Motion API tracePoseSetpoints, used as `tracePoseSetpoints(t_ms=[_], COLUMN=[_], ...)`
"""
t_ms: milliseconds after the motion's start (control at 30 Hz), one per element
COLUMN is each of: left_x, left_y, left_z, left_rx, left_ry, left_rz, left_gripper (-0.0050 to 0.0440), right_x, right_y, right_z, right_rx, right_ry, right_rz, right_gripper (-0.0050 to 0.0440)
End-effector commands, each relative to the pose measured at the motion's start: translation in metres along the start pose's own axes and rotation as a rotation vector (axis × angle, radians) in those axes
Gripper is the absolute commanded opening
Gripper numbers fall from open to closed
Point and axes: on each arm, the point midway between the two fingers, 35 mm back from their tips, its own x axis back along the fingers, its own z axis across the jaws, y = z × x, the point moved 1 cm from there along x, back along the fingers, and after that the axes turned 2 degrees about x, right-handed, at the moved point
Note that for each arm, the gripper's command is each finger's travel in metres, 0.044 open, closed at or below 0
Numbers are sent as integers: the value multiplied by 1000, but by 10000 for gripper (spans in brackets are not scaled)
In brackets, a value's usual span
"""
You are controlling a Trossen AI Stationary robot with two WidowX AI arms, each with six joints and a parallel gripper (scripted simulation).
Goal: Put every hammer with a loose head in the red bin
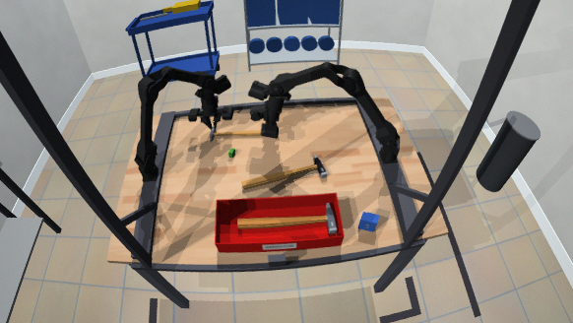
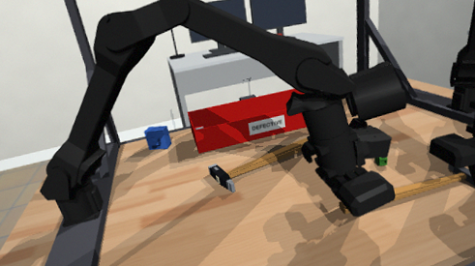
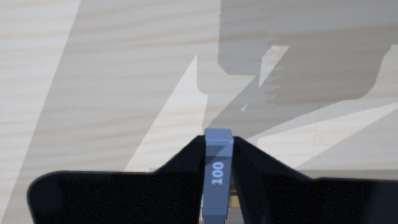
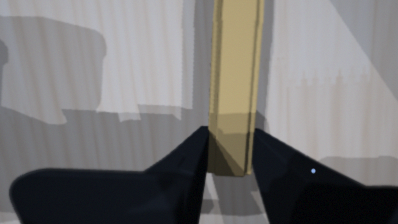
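The far hammer (image 1: 238,133) (image 2: 427,188) lies along the table's back, its handle (image 4: 237,60) under both arms. My left gripper (image 1: 212,131) (image 3: 217,143) is shut on its steel head, marked 100 (image 3: 217,172). My right gripper (image 1: 270,134) (image 4: 229,134) is shut on its handle near the butt end, a finger against each side. A second hammer (image 1: 281,177) (image 2: 268,159) with a dark head lies mid-table, in front of the red bin (image 1: 228,245) (image 2: 222,133). A third hammer (image 1: 281,223) lies inside the bin, its head at the bin's right end in the top view.
A small green block (image 1: 231,153) (image 2: 381,161) lies between the far hammer and the mid-table hammer. A blue block (image 1: 368,222) (image 2: 157,137) stands beside the bin's end. Dark frame posts rise around the table.
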Motion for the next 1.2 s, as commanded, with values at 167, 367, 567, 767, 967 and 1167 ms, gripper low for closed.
tracePoseSetpoints(t_ms=[167, 367, 567, 767, 967, 1167], left_x=[6, 9, 9, 7, 7, 7], left_y=[2, 2, 2, 2, 2, 3], left_z=[-2, 17, 19, 19, 19, 16], left_rx=[3, -1, -1, -1, -1, 0], left_ry=[-19, -24, -23, -18, -18, -21], left_rz=[-16, -24, -22, -16, -16, -20], left_gripper=[28, 28, 28, 28, 113, 173], right_x=[12, 12, 12, 12, 12, 12], right_y=[9, 9, 9, 9, 9, 9], right_z=[-1, -1, -1, -1, -1, -1], right_rx=[3, 3, 3, 3, 3, 3], right_ry=[-10, -10, -10, -10, -10, -10], right_rz=[-37, -37, -37, -37, -37, -37], right_gripper=[71, 71, 71, 71, 158, 218])
